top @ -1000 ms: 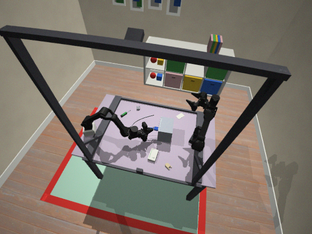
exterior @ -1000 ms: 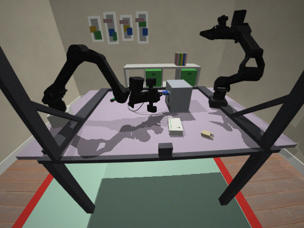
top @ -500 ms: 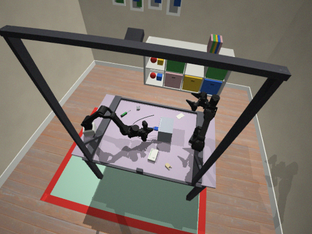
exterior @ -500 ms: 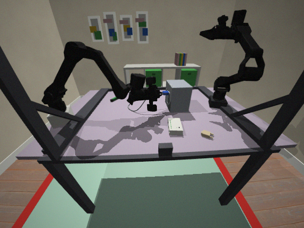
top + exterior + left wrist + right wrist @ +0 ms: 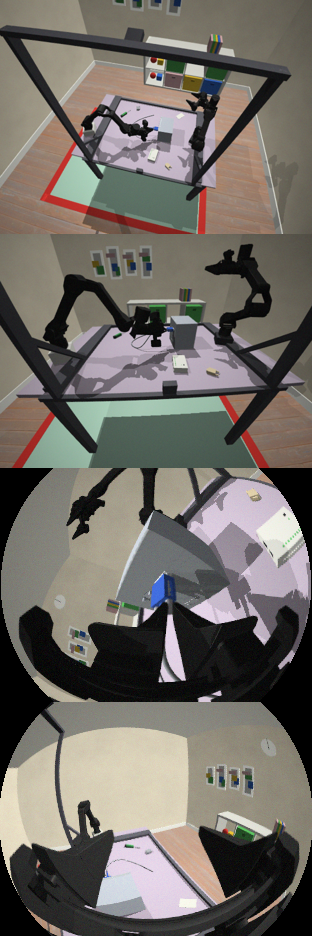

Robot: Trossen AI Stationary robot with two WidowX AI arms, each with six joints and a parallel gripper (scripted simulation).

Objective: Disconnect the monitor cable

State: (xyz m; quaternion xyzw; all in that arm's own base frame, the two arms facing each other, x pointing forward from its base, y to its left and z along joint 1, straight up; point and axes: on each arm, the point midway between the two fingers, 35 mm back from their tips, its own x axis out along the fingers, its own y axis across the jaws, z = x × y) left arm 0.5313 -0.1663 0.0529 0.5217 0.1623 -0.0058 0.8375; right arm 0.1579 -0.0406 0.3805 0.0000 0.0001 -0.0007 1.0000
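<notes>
The lilac worktop (image 5: pixel 176 156) (image 5: pixel 113 382) (image 5: pixel 235 505) (image 5: pixel 165 877) carries the grey box (image 5: pixel 166 124) (image 5: pixel 186 332) (image 5: pixel 170 548) (image 5: pixel 120 889). Well behind that box is a white shelf unit (image 5: pixel 163 42) (image 5: pixel 151 301) (image 5: pixel 117 617) (image 5: pixel 245 822); its open cubbies hold red balls and small blocks, while its coloured bins show no contents. High on the box's far side from the left arm, the right claw (image 5: pixel 189 97) (image 5: pixel 206 268) (image 5: pixel 69 533) (image 5: pixel 157 832) hangs wide apart, holding nothing. The left claw (image 5: pixel 151 128) (image 5: pixel 165 329) (image 5: pixel 169 606) (image 5: pixel 97 831) is nearly together beside the box's port face, clamped, I judge, on a thumbscrew (image 5: pixel 170 604).

The blue plug (image 5: pixel 156 128) (image 5: pixel 170 329) (image 5: pixel 162 590) (image 5: pixel 106 874) sits at the box's port face, apparently seated.

Unscrewing looks to be the step in hand. Next calls for turning about the screw's own axis, lightly, without levering the plug sideways; a skewed wrist could tilt it. Whether the other screw is loose, I cannot tell; the straight pull should wait for both.
</notes>
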